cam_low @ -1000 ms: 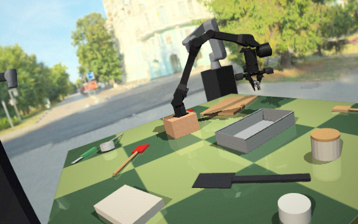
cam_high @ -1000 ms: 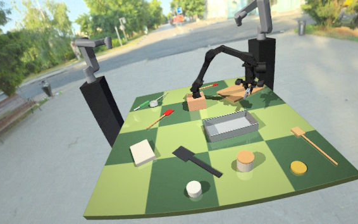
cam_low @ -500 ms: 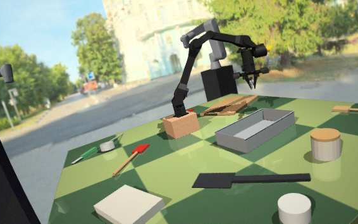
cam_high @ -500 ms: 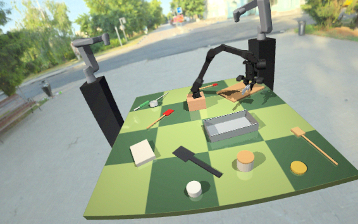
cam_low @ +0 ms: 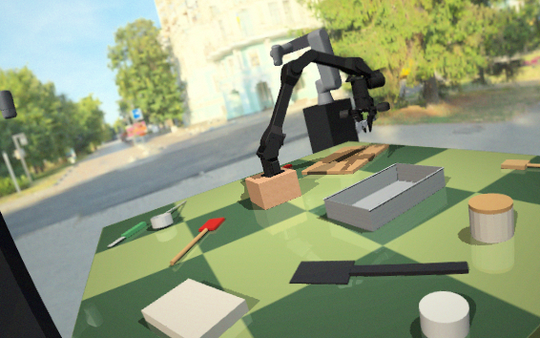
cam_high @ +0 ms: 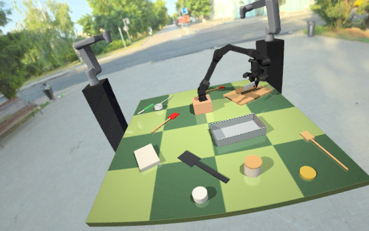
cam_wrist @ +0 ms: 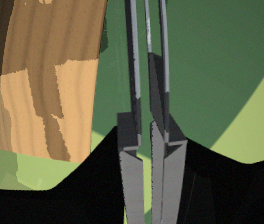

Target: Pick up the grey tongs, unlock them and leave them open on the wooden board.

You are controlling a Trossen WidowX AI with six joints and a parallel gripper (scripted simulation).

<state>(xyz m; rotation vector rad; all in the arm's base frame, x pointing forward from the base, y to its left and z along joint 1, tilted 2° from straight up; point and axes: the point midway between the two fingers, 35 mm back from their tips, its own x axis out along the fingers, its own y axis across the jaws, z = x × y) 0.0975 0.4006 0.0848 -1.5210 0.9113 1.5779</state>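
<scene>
My gripper (cam_high: 256, 85) (cam_low: 367, 128) (cam_wrist: 136, 132) is shut on the grey tongs (cam_high: 251, 85) (cam_low: 360, 125) (cam_wrist: 136, 65). In the wrist view the tongs' long arms run away from between the fingers, close together with a narrow gap; their far ends are out of frame. The top and exterior views show the tongs small and partly hidden by the fingers, so the lock's state cannot be told. They are held above the table near the wooden board (cam_high: 234, 96) (cam_low: 321, 168) (cam_wrist: 78, 100), which lies to the left in the wrist view. The roasting tin (cam_high: 240, 138) (cam_low: 349, 216) holds nothing.
A red-headed spatula (cam_high: 221, 87) lies behind the arm's base block (cam_high: 202, 107) (cam_low: 276, 192). A black pedestal (cam_high: 276, 65) (cam_low: 330, 125) with a grey arm stands behind the board. A lidded jar (cam_high: 253, 167) (cam_low: 490, 220) and a black spatula (cam_high: 190, 158) (cam_low: 323, 273) are in front of the tin.
</scene>
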